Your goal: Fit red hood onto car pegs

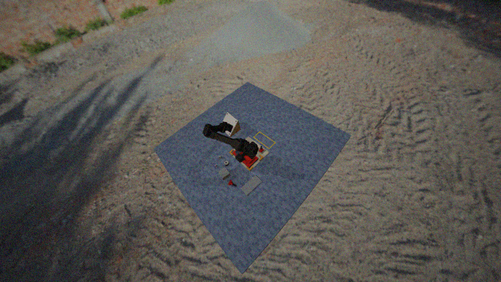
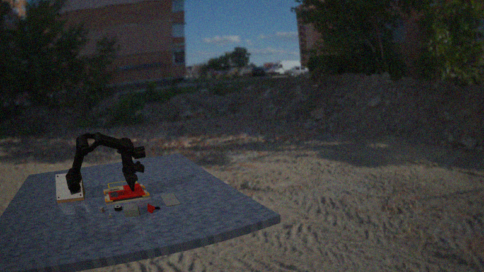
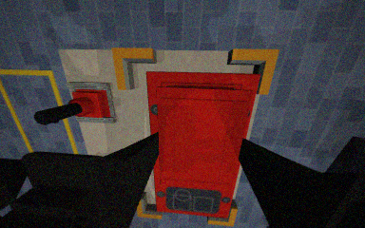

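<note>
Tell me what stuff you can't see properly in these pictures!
- The four pegs: in the wrist view the red hood covers the deck, so whether they sit in the holes is hidden.
- The fingers' tips: dark against the hood's sides, contact unclear.
- Small parts on the table: too tiny in the top view to name.
- The jig: small, dim and grainy in the exterior view.

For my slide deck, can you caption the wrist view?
Gripper clamps the red hood over the chassis in its orange-cornered jig.
</note>
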Available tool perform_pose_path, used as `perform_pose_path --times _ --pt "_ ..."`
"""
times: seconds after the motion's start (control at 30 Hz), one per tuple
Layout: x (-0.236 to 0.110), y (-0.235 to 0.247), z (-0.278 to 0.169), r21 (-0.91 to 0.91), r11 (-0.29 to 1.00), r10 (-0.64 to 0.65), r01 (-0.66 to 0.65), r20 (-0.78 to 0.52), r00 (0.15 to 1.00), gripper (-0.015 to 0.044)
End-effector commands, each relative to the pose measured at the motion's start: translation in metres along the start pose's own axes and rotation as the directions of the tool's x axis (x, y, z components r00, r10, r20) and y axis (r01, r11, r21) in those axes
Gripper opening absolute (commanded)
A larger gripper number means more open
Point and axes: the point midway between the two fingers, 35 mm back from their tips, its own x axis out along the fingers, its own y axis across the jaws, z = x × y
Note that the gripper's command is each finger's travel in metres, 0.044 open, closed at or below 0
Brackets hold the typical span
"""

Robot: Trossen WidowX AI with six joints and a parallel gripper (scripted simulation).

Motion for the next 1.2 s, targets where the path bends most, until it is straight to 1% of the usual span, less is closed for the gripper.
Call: perform_pose_path --times 0.0,0.07,0.63,0.7,0.8,1.03,1.17 --pt "0.0 0.0 0.0 -0.002 1.0 -0.001 0.001 0.001 1.0 0.0" --pt "0.0 0.0 0.0 0.0 1.0 0.0 0.0 0.0 1.0 0.0" --pt "0.0 0.0 0.0 0.0 1.0 0.0 0.0 0.0 1.0 0.044" --pt "-0.002 0.0 0.0 0.0 1.0 0.0 0.0 0.0 1.0 0.044" --pt "-0.015 0.001 0.001 0.0 1.0 0.0 0.0 0.001 1.0 0.044" --pt "-0.069 0.001 0.0 -0.001 1.0 -0.003 0.003 0.005 1.0 0.044" --pt "-0.07 0.001 0.0 -0.001 1.0 -0.003 0.003 0.005 1.0 0.044"
